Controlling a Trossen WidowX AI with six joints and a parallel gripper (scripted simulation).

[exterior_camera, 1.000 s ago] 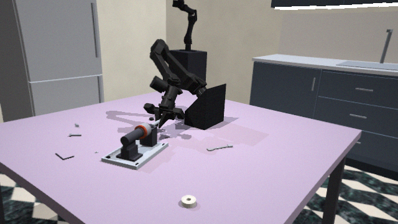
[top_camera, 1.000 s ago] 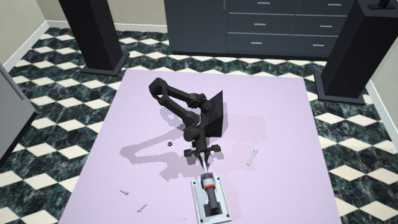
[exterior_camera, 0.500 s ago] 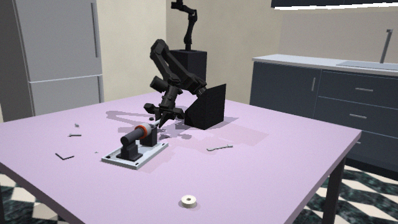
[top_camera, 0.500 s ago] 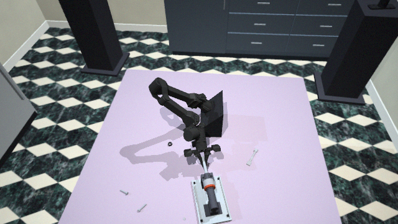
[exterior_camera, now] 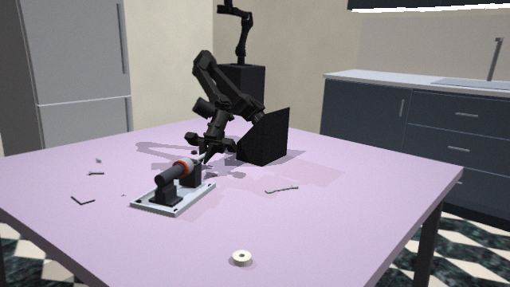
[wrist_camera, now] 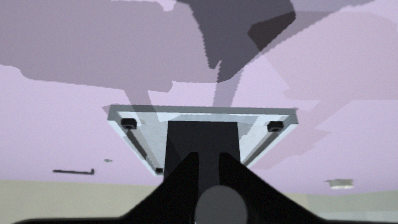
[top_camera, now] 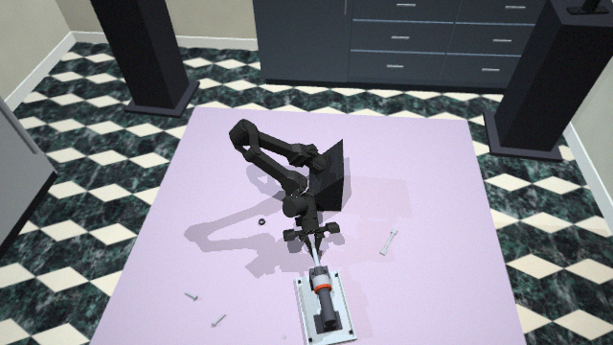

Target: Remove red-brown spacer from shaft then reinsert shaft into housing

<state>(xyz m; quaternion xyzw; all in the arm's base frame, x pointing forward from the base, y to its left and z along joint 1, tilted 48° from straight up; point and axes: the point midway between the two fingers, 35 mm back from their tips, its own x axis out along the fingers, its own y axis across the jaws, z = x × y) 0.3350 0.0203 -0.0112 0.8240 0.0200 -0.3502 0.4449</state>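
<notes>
Claw (top_camera: 313, 251) clamped on shaft (top_camera: 315, 259) end — housing block (top_camera: 319, 276) beyond

No readable text, labels, brands, numbers or signs appeared in any view. The base plate (top_camera: 347, 307), the housing block (exterior_camera: 194, 175), the arm and the cabinet fronts (top_camera: 431, 38) carried no lettering or marks that could be made out.
</notes>
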